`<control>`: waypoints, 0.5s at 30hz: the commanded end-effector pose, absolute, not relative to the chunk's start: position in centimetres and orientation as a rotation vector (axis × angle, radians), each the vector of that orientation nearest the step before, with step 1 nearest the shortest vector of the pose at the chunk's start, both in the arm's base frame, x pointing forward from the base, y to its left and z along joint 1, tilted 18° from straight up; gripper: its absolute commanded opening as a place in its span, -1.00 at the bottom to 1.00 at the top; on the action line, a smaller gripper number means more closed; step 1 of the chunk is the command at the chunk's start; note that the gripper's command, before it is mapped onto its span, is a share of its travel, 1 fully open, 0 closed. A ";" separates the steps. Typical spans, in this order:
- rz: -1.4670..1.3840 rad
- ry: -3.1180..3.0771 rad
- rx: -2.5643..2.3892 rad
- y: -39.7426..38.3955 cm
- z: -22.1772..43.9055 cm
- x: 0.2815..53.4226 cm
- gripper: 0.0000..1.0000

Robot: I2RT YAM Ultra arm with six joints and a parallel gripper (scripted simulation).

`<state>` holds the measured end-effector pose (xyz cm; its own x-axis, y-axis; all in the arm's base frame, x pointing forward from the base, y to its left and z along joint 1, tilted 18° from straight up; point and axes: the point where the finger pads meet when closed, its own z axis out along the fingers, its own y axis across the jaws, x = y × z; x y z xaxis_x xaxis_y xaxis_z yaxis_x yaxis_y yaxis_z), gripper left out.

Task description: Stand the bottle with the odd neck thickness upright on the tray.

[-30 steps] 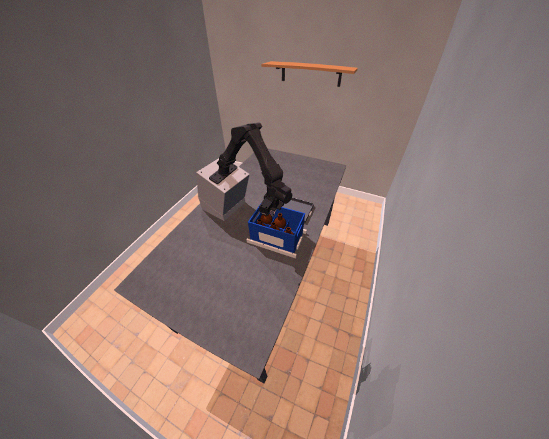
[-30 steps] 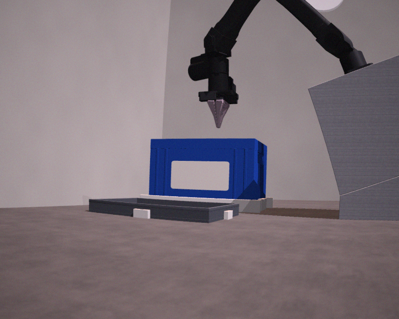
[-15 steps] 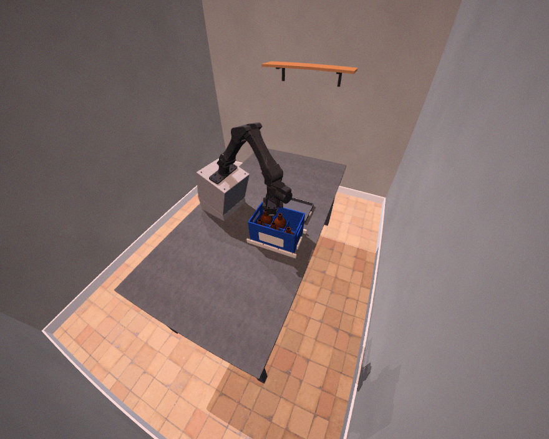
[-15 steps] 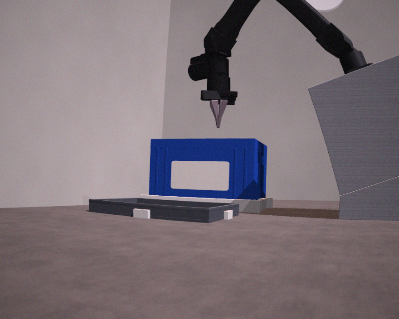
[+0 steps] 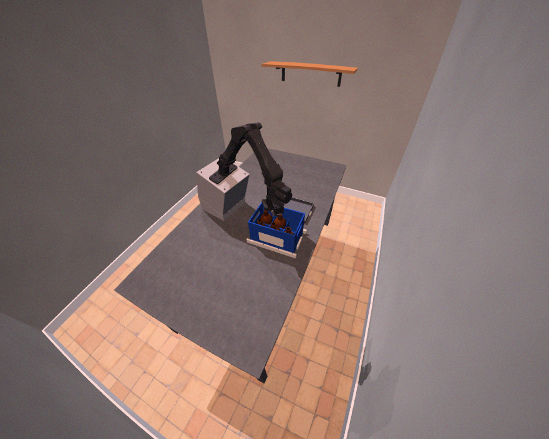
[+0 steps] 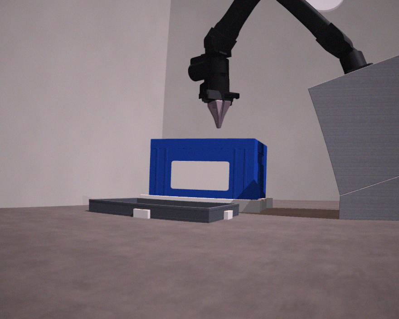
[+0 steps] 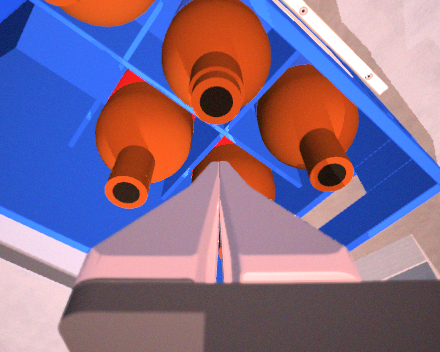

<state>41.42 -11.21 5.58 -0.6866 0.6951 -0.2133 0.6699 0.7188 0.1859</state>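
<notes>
The blue crate (image 5: pixel 289 242) (image 6: pixel 202 152) (image 7: pixel 45 130) holds the brown bottles upright. In the wrist view, the bottle with a stepped ring below its opening (image 7: pixel 216 75) stands at the top middle. The left bottle (image 7: pixel 131 165) and the right bottle (image 7: pixel 322 145) show plain, straight necks. Another bottle (image 7: pixel 107 12) is cut off at the top left, and one more bottle (image 7: pixel 237 162) is mostly hidden behind the fingers. My gripper (image 6: pixel 218 127) (image 7: pixel 219 175) points down above the crate, shut and empty, touching nothing. The dark tray (image 6: pixel 179 214) (image 5: pixel 304 210) holds no visible bottle.
Pale strips (image 5: pixel 271 248) (image 6: pixel 186 198) run along the crate's base. White blocks (image 6: pixel 141 213) sit against the tray's sides. The arm's grey pedestal (image 5: pixel 214 196) (image 6: pixel 362 132) stands beside the crate. The orange shelf (image 5: pixel 311 67) is high on the back wall.
</notes>
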 end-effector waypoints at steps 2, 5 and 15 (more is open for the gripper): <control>0.108 2.639 0.909 -11.7 7.8 42.4 -1.00; 0.108 2.640 0.908 -11.7 7.8 42.4 -1.00; 0.108 2.640 0.908 -11.7 7.8 42.4 0.21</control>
